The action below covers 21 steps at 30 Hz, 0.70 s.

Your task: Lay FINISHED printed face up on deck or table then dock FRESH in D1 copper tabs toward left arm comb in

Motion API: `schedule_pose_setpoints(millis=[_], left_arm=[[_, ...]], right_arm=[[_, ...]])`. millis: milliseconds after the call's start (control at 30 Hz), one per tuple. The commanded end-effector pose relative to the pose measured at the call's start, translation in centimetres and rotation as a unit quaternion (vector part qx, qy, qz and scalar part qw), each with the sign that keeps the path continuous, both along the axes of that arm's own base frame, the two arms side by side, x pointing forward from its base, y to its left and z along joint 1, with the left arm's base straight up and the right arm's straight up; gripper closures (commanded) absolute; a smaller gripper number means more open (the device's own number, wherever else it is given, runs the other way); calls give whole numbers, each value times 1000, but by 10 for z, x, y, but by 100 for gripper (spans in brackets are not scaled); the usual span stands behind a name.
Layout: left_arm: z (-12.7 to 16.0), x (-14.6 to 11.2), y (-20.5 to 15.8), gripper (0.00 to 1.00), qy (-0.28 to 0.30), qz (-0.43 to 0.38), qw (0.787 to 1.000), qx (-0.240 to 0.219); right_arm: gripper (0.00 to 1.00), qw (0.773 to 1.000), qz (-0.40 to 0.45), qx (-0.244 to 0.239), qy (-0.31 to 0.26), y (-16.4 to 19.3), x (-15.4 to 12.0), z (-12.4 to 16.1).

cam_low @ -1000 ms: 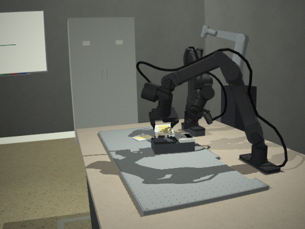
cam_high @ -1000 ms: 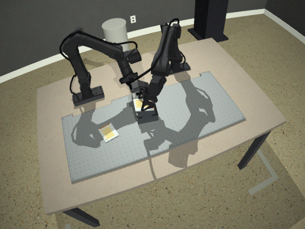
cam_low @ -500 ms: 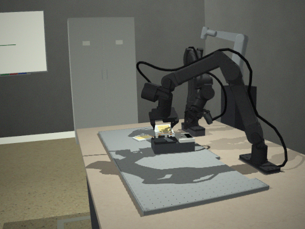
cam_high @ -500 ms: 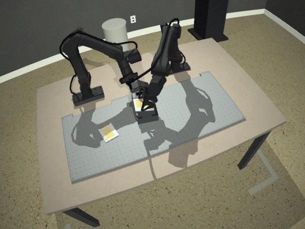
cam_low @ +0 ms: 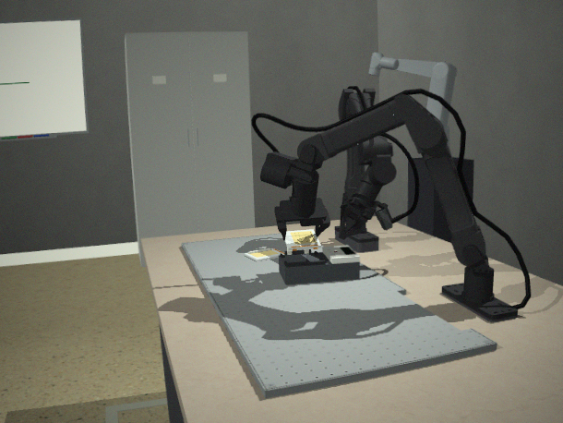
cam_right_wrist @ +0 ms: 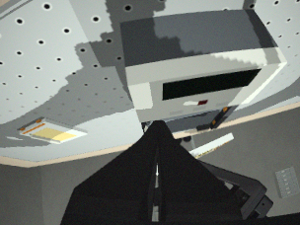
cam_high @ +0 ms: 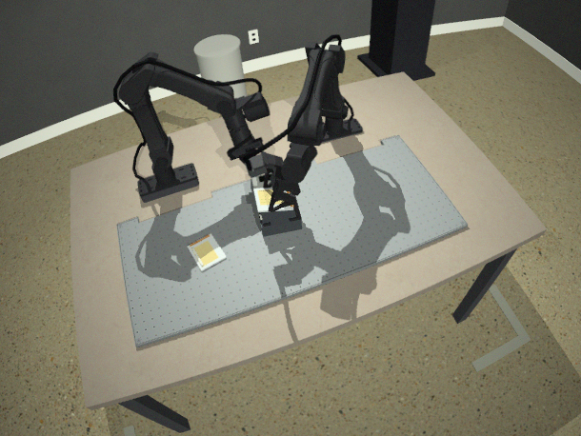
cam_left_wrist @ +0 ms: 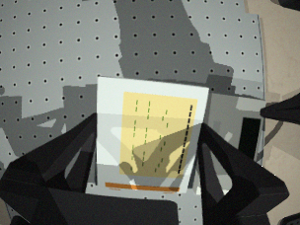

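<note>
Dock D1 (cam_high: 281, 225) (cam_low: 323, 273) (cam_right_wrist: 197, 37) stands on the deck. My left gripper (cam_low: 302, 236) (cam_left_wrist: 149, 123) is shut on FINISHED (cam_high: 263, 197) (cam_low: 301, 237) (cam_left_wrist: 111, 143), at its two side edges. FINISHED shows green bands and a black ladder. It is tilted over the bay, tab edge low and opposite edge raised; whether its tabs touch the slots I cannot tell. My right gripper (cam_right_wrist: 158, 127) is shut and empty beside the dock's display end. FRESH (cam_high: 206, 252) (cam_low: 261, 255) (cam_right_wrist: 54, 133) lies flat on the deck away from the dock; its comb cannot be made out.
The dock's white housing with a black display (cam_low: 346, 250) (cam_right_wrist: 212, 84) stands beside the bay, towards the arm bases. The perforated deck (cam_high: 167, 314) (cam_low: 369, 365) (cam_left_wrist: 30, 59) lies on the table top (cam_high: 105, 376). The right fingertips (cam_left_wrist: 263, 112) are close to the dock.
</note>
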<state>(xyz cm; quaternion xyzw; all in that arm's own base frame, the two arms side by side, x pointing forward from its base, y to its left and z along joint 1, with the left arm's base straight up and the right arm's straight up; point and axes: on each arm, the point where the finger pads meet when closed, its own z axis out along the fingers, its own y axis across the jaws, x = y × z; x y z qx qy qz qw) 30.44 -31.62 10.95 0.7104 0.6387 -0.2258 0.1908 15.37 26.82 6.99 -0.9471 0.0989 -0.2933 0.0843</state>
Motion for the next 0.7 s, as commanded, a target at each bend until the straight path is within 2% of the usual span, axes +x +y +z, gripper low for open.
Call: schedule_pose_setpoints(millis=[0, 667], left_arm=[[14, 4, -6, 100, -19, -4, 1000, -22], [14, 4, -6, 100, -19, -4, 1000, -22]], right_arm=[[100, 1000, -5, 14, -9, -3, 1, 11], [100, 1000, -5, 12, -9, -5, 2, 10]])
